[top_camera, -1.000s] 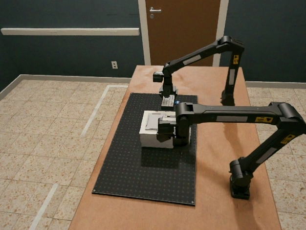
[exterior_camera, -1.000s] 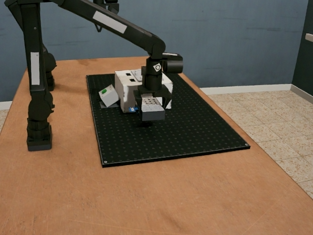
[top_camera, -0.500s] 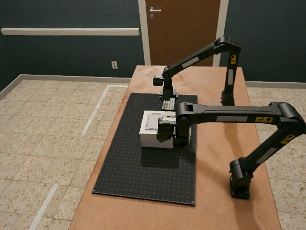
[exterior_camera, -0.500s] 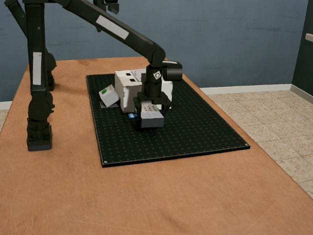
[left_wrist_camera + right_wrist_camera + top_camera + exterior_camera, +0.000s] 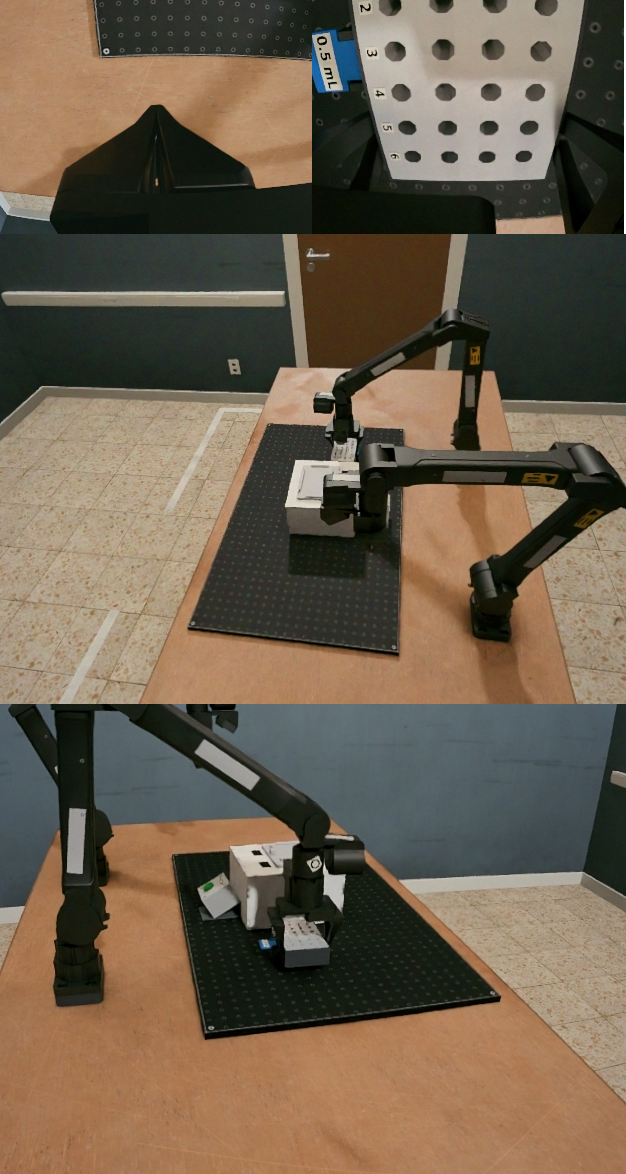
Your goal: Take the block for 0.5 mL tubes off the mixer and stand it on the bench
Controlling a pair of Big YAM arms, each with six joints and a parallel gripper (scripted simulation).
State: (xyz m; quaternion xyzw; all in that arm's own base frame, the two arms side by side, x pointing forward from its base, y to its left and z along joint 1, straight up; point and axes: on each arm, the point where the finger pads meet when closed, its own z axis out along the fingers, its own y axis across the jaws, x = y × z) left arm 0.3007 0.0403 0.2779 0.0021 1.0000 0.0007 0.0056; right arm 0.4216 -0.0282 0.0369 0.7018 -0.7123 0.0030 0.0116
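Observation:
The pale grey block for 0.5 mL tubes (image 5: 343, 450) (image 5: 306, 957) (image 5: 468, 107), with its blue tag (image 5: 266, 944) (image 5: 331, 61), is off the mixer. My right gripper (image 5: 304, 949) (image 5: 468, 116) is shut on its two long sides, with the block's holes facing up. The block is low over the perforated board beside the mixer. I cannot tell whether its underside touches. The white mixer (image 5: 318, 522) (image 5: 260, 898) stands on the board, partly behind the arms. My left gripper (image 5: 156, 115) is shut and empty, high on the table-edge side of the mixer.
The black perforated board (image 5: 303, 598) (image 5: 364, 987) (image 5: 200, 42) lies on the wooden table (image 5: 439, 557) (image 5: 303, 1088) (image 5: 125, 85). A tilted control panel (image 5: 218, 895) with a green display sits at the mixer's front. The left forearm (image 5: 475, 469) reaches over the table to the mixer.

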